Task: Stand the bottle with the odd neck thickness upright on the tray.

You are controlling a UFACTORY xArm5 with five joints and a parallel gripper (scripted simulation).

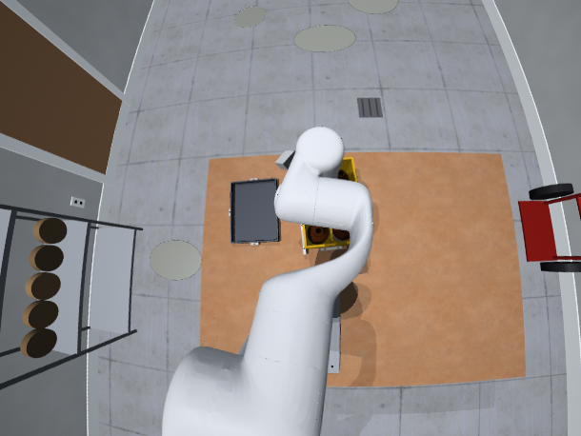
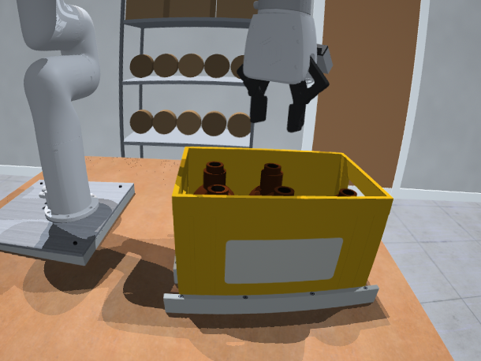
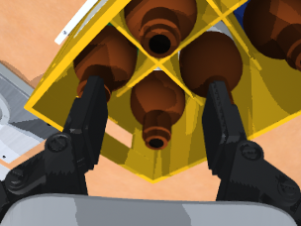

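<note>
The white arm point(image 1: 295, 343) point(image 2: 63, 138) was seen stretched over the orange mat point(image 1: 429, 267) point(image 2: 130, 335). No readable writing was shown; on the near side of the yellow crate point(image 1: 353, 167) point(image 2: 205, 244) point(image 3: 69, 59) only a blank pale panel point(image 2: 284, 260) was borne. Inside the crate, parted by thin yellow dividers, five brown bottles were held (their mouths were seen in the exterior view). By which of them the odd neck was carried could not be told. The dark tray point(image 1: 255, 210), with nothing stood on it, was placed beside the crate, apart from it. Above the crate the gripper point(image 2: 277, 124) point(image 3: 155, 97) was held, its black fingers spread fairly wide, with nothing gripped between them. In the wrist view, one bottle point(image 3: 157, 99) was framed by the fingers (below their tips, untouched).
</note>
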